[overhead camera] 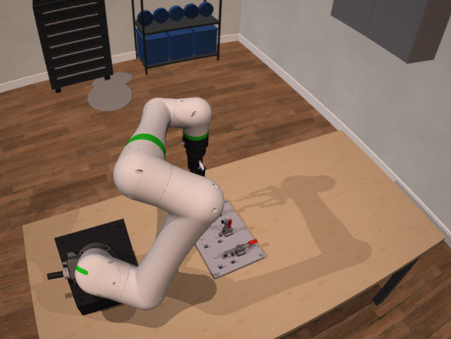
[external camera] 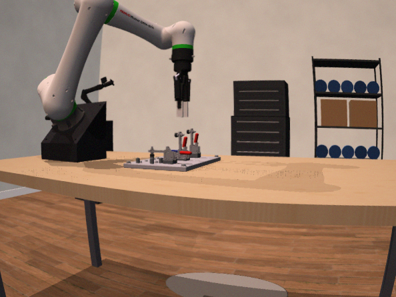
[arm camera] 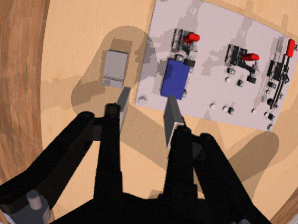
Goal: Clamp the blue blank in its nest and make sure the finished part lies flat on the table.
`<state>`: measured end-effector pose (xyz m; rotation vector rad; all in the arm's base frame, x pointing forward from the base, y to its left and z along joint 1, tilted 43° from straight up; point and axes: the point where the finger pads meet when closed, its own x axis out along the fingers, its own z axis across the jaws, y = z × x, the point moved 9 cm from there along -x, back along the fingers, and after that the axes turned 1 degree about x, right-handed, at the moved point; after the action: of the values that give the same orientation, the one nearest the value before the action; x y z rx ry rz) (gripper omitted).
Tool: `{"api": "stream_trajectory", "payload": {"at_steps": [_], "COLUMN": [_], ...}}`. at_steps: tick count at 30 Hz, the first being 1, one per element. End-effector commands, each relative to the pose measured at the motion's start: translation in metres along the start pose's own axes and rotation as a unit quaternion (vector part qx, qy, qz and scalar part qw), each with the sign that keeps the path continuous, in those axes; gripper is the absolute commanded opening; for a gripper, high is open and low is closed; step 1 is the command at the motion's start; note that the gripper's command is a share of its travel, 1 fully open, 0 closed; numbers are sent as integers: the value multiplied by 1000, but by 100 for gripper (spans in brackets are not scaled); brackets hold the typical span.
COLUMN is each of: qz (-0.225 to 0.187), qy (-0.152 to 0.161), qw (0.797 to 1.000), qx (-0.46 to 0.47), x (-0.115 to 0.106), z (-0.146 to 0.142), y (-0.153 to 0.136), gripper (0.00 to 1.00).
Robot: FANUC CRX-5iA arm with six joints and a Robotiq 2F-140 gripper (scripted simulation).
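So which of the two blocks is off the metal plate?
The grey finished part: it lies on the wooden table beside the fixture plate, while the blue blank sits on it.

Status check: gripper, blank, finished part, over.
Gripper part open, empty, high above fixture plate. Blue blank in nest. Grey finished part flat on table. Nothing obstructing.

Wood plank floor (overhead camera: 57,144), pale walls (external camera: 267,40), black drawer cabinet (external camera: 261,118), blue-stocked shelf (overhead camera: 176,34).

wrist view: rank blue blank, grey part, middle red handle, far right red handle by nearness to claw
1. blue blank, right of claw; grey part, left: too close to call
2. middle red handle, farther right
3. far right red handle, edge
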<state>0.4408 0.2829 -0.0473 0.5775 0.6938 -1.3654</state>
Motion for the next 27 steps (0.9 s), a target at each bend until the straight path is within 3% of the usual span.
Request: {"api": "stream_trajectory", "payload": {"at_steps": [1,6,13,27], "qz": [-1,-1,-1,-1], "qy": [-1,-1,-1,-1], "qw": [1000,1000,1000,1000], "qx": [0,0,0,0], "x": [-7,-7,-7,-7], "z": [0,6,38,48], "y": [1,1,1,1], "gripper": [28,28,28,28]}}
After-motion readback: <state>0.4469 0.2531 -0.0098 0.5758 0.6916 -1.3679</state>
